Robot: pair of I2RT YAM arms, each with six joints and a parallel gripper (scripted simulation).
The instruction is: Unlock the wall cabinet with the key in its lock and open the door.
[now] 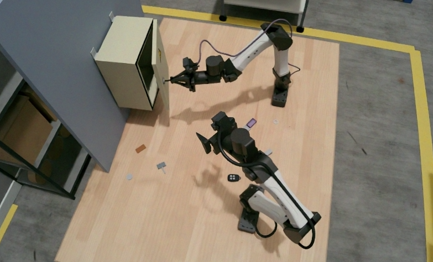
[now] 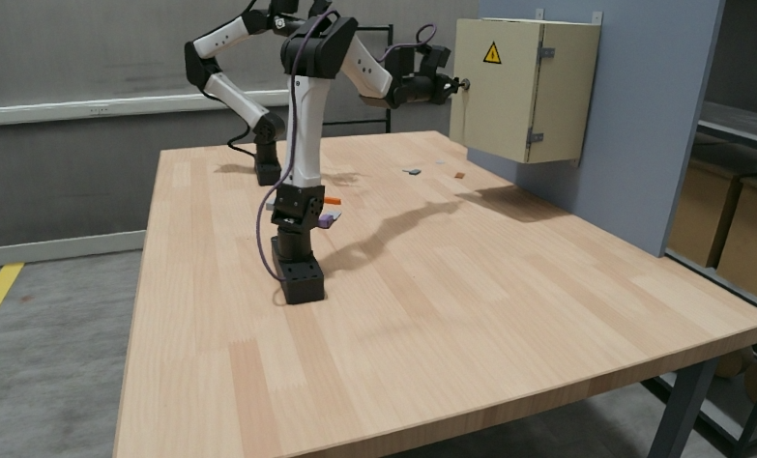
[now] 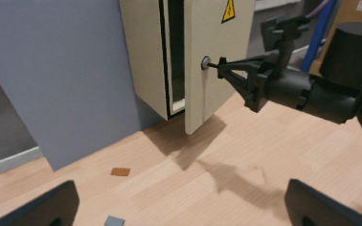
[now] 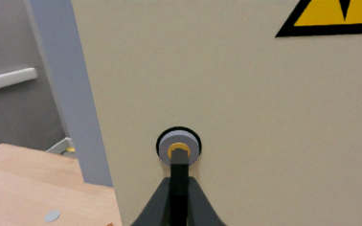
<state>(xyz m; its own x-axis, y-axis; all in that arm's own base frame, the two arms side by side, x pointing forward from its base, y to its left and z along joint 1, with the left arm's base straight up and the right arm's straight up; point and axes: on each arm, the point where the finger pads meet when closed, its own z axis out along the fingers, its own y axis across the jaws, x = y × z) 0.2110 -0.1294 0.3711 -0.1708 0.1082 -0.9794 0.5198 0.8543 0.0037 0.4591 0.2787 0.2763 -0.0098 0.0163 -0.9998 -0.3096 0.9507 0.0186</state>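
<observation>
The beige wall cabinet (image 1: pixel 126 42) (image 2: pixel 566 97) (image 3: pixel 144 53) has its door (image 1: pixel 161 66) (image 2: pixel 500 107) (image 3: pixel 198 29) (image 4: pixel 268 120) ajar at a modest angle, and the dark inside shows through the gap. The round lock (image 2: pixel 465 84) (image 3: pixel 205 62) (image 4: pixel 163 144) sits near the door's free edge. My right gripper (image 1: pixel 170 79) (image 2: pixel 458 85) (image 3: pixel 220 67) (image 4: pixel 179 187) is shut on the key (image 1: pixel 167 80) (image 3: pixel 213 65), which is in the lock; the fingers hide most of it. My left gripper (image 1: pixel 206 142) (image 3: pixel 181 189) is open and empty, above the table away from the cabinet.
The cabinet hangs on a blue-grey panel (image 1: pixel 64 58) (image 2: pixel 631 142) (image 3: pixel 67 81). On the table lie an orange-brown piece (image 1: pixel 140 148) (image 3: pixel 120 171), a grey piece (image 1: pixel 161 165), a disc (image 1: pixel 129 177) (image 4: pixel 52 215), a black fob (image 1: pixel 233 177) and a purple item (image 1: pixel 251 122).
</observation>
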